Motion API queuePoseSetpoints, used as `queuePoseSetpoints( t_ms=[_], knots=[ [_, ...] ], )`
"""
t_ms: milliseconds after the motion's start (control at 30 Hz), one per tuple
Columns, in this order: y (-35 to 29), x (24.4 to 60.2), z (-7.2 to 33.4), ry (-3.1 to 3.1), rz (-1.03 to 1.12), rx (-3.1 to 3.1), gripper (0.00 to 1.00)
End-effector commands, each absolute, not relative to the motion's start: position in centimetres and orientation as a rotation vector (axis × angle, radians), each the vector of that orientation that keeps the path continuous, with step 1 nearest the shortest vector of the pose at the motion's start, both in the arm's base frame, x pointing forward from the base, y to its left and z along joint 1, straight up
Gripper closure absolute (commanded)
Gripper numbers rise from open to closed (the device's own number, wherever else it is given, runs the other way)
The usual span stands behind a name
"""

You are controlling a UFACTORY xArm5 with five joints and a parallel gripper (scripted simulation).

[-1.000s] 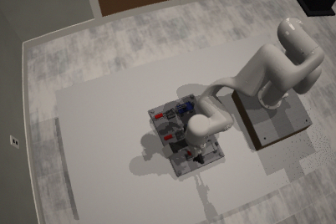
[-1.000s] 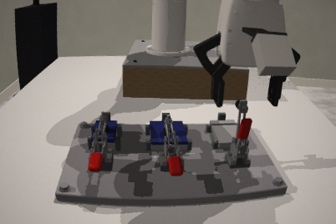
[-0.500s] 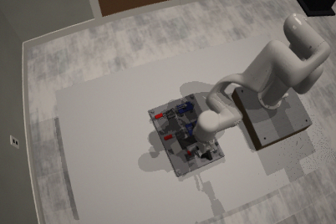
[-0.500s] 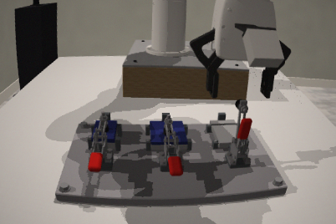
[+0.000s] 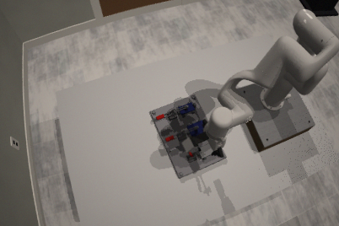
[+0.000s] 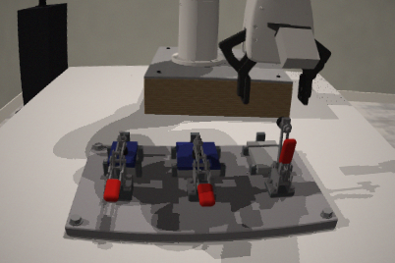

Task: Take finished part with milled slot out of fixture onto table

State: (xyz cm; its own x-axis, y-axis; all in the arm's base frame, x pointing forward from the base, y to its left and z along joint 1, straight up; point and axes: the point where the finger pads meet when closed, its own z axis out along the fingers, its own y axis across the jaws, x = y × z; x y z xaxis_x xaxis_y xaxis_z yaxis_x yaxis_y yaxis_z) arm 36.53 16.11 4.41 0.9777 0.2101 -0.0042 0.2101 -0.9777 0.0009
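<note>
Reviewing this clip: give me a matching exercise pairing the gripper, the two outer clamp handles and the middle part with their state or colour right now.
Things:
1. gripper
2. right clamp handle
3. left clamp handle
4. middle part

States:
A. blue, clamped in its nest
B. standing upright
C. lying down
D. open, empty, above the fixture

Pairs: 1-D, 2-B, 3-C, 4-A

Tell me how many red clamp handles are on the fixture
3. In the exterior view: left handle lying down over a blue blank, middle handle lying down over the other blank, right handle standing upright under the open gripper. None seem hidden.
</note>
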Motion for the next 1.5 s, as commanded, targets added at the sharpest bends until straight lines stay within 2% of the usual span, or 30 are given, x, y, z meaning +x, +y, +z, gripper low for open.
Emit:
queuePoseSetpoints(
  t_ms=[0, 667, 1167, 1467],
  knots=[
    [16.0, 36.0, 4.6, 0.332, 0.000, 3.124, 0.00],
    [16.0, 35.9, 3.7, 0.332, 0.000, 3.124, 0.00],
    [16.0, 35.9, -0.5, 0.332, 0.000, 3.124, 0.00],
    [16.0, 35.9, -1.4, 0.332, 0.000, 3.124, 0.00]
  ],
)
